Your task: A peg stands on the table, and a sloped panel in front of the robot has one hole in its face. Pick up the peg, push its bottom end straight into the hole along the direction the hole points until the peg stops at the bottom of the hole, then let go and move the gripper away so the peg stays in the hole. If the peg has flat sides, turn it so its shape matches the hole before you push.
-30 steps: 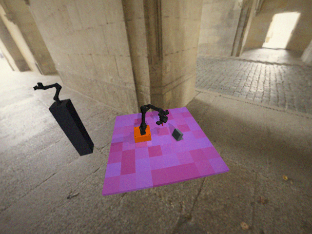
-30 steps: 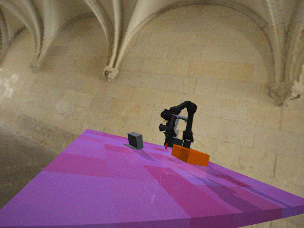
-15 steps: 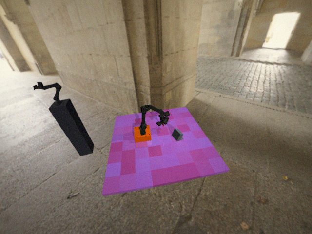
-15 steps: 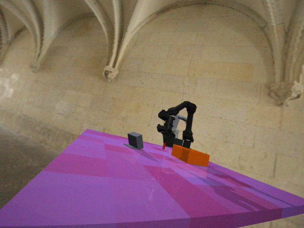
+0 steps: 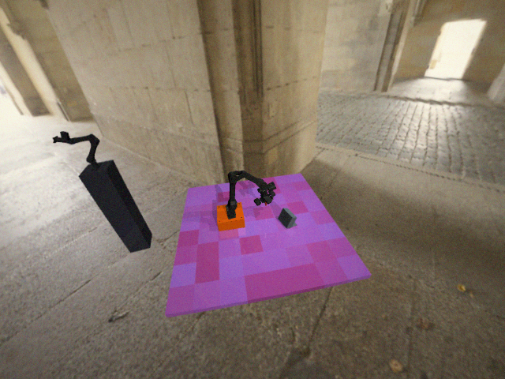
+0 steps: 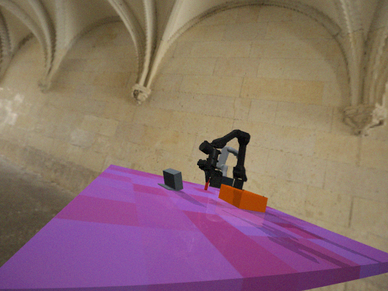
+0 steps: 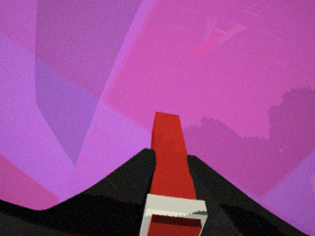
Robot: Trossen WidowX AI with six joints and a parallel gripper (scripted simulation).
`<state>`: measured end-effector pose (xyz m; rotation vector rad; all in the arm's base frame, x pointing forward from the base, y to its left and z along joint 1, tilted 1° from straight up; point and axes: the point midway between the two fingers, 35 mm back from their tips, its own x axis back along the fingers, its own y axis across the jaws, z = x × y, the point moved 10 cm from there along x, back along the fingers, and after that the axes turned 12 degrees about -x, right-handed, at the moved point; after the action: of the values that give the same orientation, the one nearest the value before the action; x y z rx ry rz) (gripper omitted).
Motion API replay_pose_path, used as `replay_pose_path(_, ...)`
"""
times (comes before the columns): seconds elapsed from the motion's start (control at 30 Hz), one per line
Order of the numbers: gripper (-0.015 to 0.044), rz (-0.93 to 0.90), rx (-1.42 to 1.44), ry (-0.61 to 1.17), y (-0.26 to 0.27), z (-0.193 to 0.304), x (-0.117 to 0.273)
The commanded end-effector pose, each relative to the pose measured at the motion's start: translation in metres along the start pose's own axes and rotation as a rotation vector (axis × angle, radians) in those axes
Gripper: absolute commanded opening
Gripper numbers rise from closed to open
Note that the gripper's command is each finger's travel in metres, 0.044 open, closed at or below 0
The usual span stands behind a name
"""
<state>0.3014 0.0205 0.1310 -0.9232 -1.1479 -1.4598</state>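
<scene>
A red flat-sided peg (image 5: pixel 266 204) (image 6: pixel 206 185) (image 7: pixel 168 133) is held off the table, slightly tilted in the exterior view. Its red end points away from the wrist camera, and a white band (image 7: pixel 175 202) surrounds its near part. My gripper (image 6: pixel 207 179) (image 7: pixel 167 163) is shut on the peg, with one black finger on each side. The grey sloped panel (image 5: pixel 286 218) (image 6: pixel 177 180) stands on the table, apart from the peg; in the top view it is to the right of and below the gripper. I cannot make out its hole.
The orange base block (image 5: pixel 231 223) (image 6: pixel 253 201) carries the arm and stands near the gripper. The pink and purple table (image 5: pixel 281 281) (image 6: pixel 103 250) lies under everything. A dark pillar (image 5: pixel 117 208) with another arm on top stands off the table's left side.
</scene>
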Motion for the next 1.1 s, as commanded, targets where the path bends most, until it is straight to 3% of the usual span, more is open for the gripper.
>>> replay_pose_path(0.0, 0.0000, -0.009, -0.034, 0.013, -0.001, -0.005, -0.001)
replay_pose_path(1.07, 0.0000, -0.126, -0.314, 0.100, -0.004, -0.049, 0.000)
